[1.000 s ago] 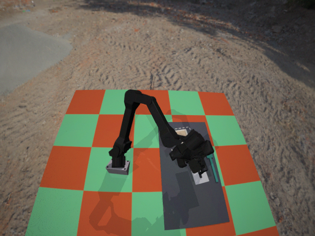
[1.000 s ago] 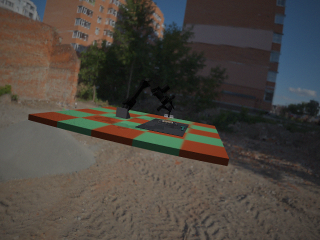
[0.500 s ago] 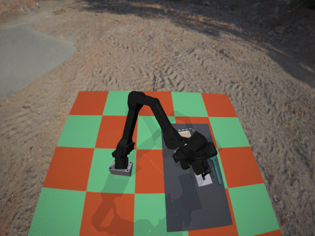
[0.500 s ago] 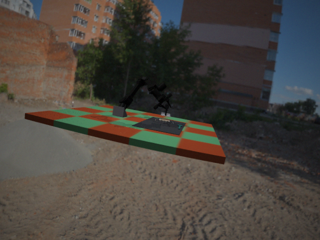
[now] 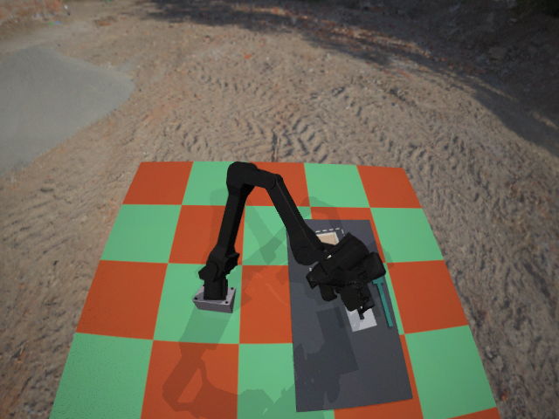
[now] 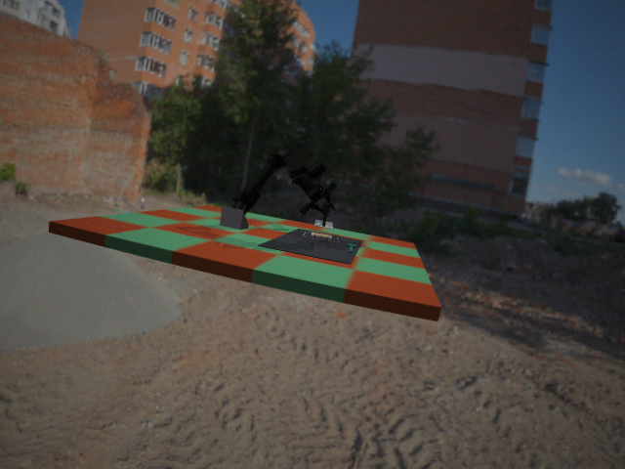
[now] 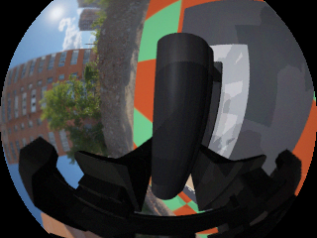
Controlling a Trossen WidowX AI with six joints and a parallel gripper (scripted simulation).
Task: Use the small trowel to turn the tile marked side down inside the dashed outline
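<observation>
Over the dark mat: a black arm reached out, mid-job, from its base on the checkered desk.
Claw: pinching the trowel's black handle, approx. upright betw. the fingers in the wrist view.
Trowel: pale blade out to one side of the handle, apparently raised off the mat and well apart from the tile.
Tile: on the mat, at least partly w/in the dashed outline, half hidden by the arm from above; which side faced up, couldn't tell.
Teal tool: on the mat nr. its edge, not in use; best left a wide berth.
Marked side: worth a clear look 1st, as the next move hung on it.
If turn still due: blade wanted low and flat, eased under one edge, then a slow roll of the wrist; too steep a blade risked shoving the tile out of the outline.
If turn done: trowel wanted lowering onto mat or desk, clear of tile & teal tool, blade settled before release, then a straight lift away.
</observation>
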